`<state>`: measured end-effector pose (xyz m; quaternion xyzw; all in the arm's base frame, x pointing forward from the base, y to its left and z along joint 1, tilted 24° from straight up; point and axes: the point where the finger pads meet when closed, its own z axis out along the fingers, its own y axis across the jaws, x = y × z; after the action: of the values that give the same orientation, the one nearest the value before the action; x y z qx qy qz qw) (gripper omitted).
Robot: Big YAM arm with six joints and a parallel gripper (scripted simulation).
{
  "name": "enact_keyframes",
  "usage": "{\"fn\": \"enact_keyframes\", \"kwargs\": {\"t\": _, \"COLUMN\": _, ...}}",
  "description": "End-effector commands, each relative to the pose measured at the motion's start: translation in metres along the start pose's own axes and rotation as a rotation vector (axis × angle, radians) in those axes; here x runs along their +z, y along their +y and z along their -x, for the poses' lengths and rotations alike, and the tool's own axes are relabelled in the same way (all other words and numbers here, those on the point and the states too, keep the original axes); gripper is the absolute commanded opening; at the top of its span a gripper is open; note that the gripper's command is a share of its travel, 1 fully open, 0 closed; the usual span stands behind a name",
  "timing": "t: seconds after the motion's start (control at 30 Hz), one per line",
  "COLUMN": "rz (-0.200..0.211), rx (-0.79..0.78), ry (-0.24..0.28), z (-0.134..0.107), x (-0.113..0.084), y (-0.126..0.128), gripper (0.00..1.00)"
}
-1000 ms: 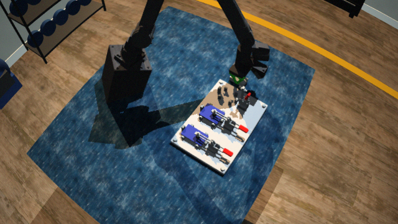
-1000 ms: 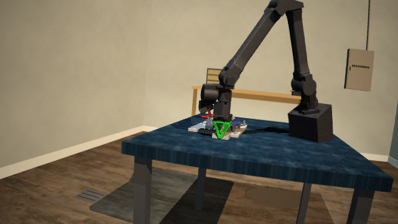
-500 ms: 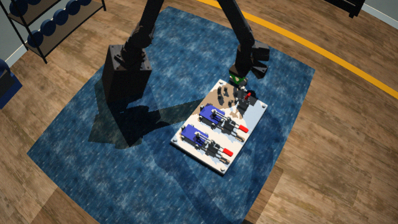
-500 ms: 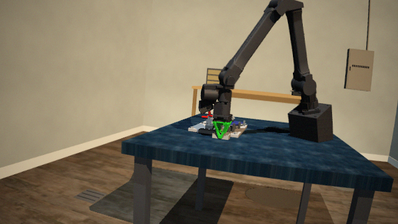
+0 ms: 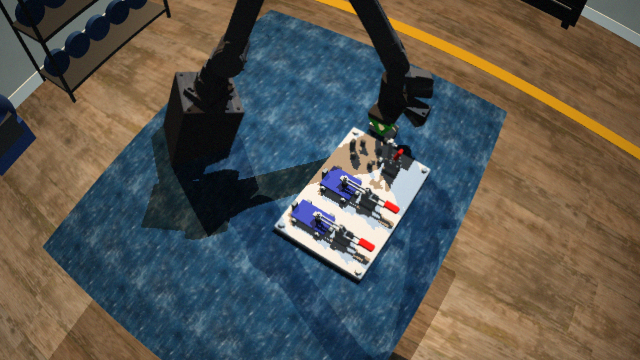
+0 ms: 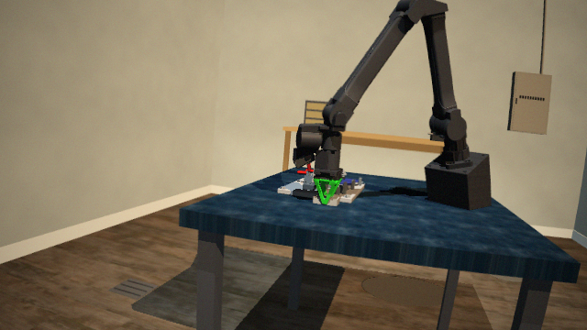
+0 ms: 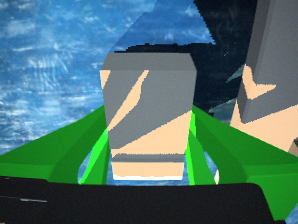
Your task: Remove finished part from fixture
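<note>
Green triangular fingers (image 5: 381, 126) (image 6: 325, 200) pinch the grey slotted block (image 5: 390, 133) (image 6: 334, 201) (image 7: 150, 100) by opposite sides, likely to lay it flat beside the white rectangular fixture plate (image 5: 410, 176) (image 6: 352, 197) (image 7: 275, 117).

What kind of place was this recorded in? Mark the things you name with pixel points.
Probably a workshop or robotics lab: a clamping fixture (image 5: 411, 186) (image 6: 286, 189) on the blue table (image 5: 150, 280) (image 6: 390, 229), a wall-mounted electrical cabinet (image 6: 531, 115), and a yellow line (image 5: 475, 57) along the wooden floor.

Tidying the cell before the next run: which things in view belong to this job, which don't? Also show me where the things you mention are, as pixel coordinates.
Job:
- finished part (image 7: 150, 100), in the jaws
- fixture plate (image 5: 350, 260)
- two blue blanks, clamped
- table (image 5: 150, 280) (image 6: 390, 229)

Not job:
- wall cabinet (image 6: 529, 110)
- storage rack (image 5: 44, 55)
</note>
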<state>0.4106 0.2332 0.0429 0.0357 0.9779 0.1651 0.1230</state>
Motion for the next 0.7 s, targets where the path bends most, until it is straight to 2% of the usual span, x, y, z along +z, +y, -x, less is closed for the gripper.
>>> {"fn": "enact_keyframes", "kwargs": {"t": 0.0, "rz": 0.026, "rx": -0.002, "ry": -0.042, "z": 0.0208, "x": -0.0046, "y": 0.0172, "gripper": 0.00}}
{"fn": "enact_keyframes", "kwargs": {"t": 0.67, "rz": 0.027, "rx": -0.004, "ry": -0.045, "z": 0.0234, "x": -0.0056, "y": 0.0188, "gripper": 0.00}}
